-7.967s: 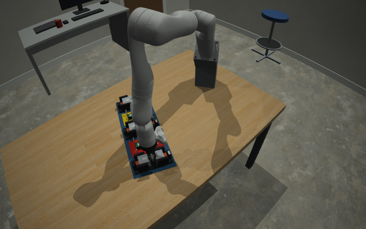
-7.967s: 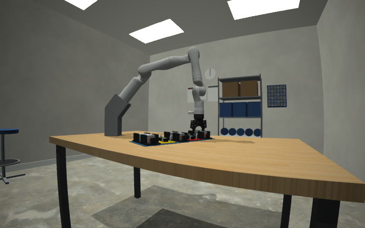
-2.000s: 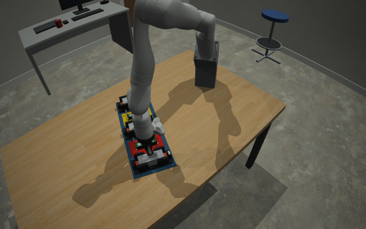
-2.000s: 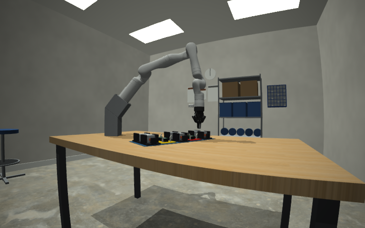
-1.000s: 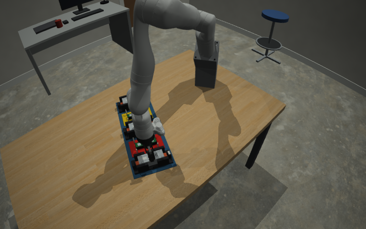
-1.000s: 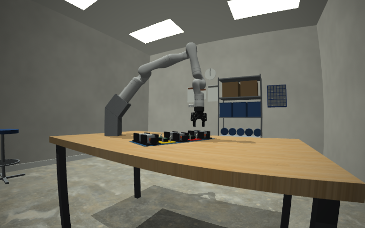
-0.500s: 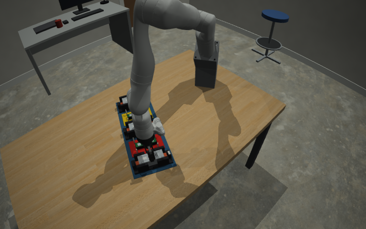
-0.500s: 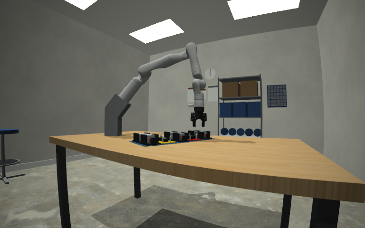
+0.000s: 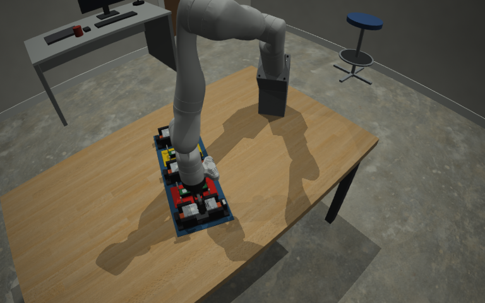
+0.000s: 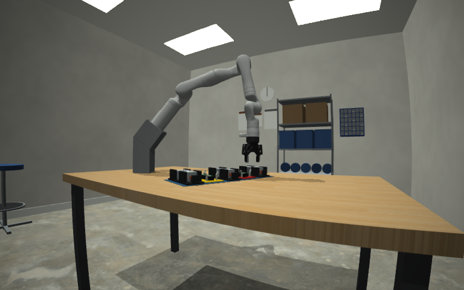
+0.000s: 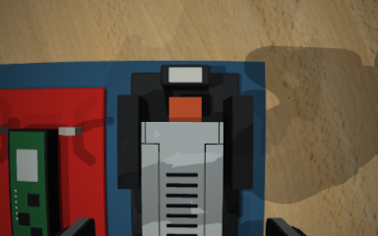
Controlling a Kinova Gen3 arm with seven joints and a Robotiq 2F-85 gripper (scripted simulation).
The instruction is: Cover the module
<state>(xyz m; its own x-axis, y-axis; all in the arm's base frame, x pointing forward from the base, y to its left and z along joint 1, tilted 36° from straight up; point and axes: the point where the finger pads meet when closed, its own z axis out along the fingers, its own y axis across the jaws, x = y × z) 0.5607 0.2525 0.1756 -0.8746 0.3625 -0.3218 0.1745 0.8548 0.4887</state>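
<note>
In the top view, a long blue rectangular tray (image 9: 228,215) is seen on the wooden table (image 9: 321,149), carrying black holders, a yellow base plate (image 9: 164,155) and a red base plate (image 9: 175,196); the black two-finger gripper (image 9: 201,204) is poised over the holder at the tray's near end, just beyond the red base plate and well apart from the yellow one, which is largely hidden by the grey arm. In the exterior view, the gripper (image 10: 252,157) is shown above the tray's far right end with its fingers spread wide and nothing between them, clear of the parts below. In the wrist view, a light grey slotted sheet-metal cover (image 11: 181,162) is found seated in its black holder (image 11: 129,143) at the tray's end, with an orange block (image 11: 185,108) above it and a green circuit-board module (image 11: 27,187) on the red base plate beside it; only the finger tips are visible, flanking the cover at the lower edge. The step in hand is judged to be the approach to a cover for pick-up. Whether this cover is the right width for the module on the yellow plate cannot be told. A straight descent and a light, gently limited closure are called for next, so that the thin walls are not dented.
</note>
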